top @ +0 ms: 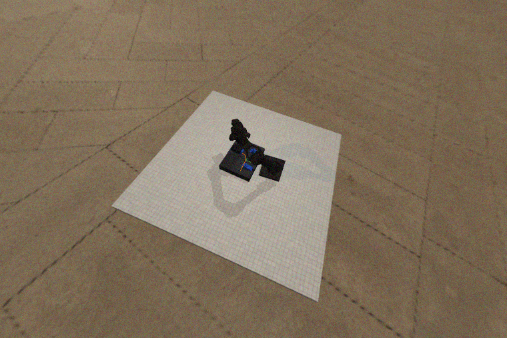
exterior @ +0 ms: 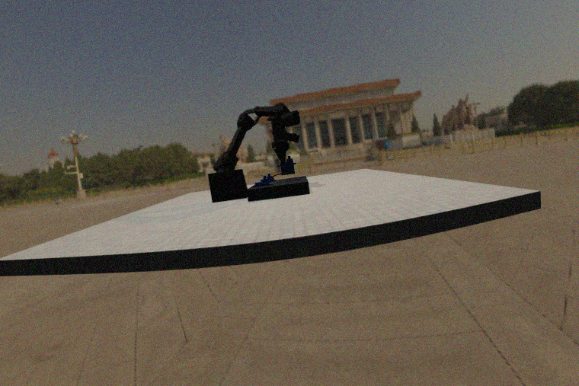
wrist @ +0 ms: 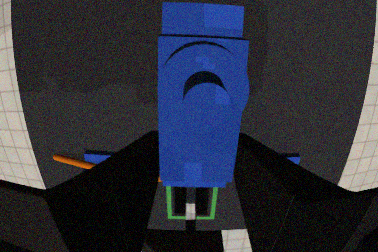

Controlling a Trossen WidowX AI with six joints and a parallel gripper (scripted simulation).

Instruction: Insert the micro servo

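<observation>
Blue micro servo (exterior: 288,166) (wrist: 202,113) gripped between the jaws (exterior: 283,162), above the dark deck (top: 237,165) (exterior: 280,190) (wrist: 90,43), green-outlined pocket (wrist: 169,203) partly visible beyond

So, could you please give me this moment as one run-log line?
fingers: shut on blue servo | servo: above deck | green-marked pocket: unfilled

The blue boxy micro servo (top: 242,151) (exterior: 288,167) (wrist: 202,123) looks like smooth, matt plastic. The dark rectangular deck (top: 237,164) (exterior: 279,189) (wrist: 75,58) has a dull, matt surface.
</observation>
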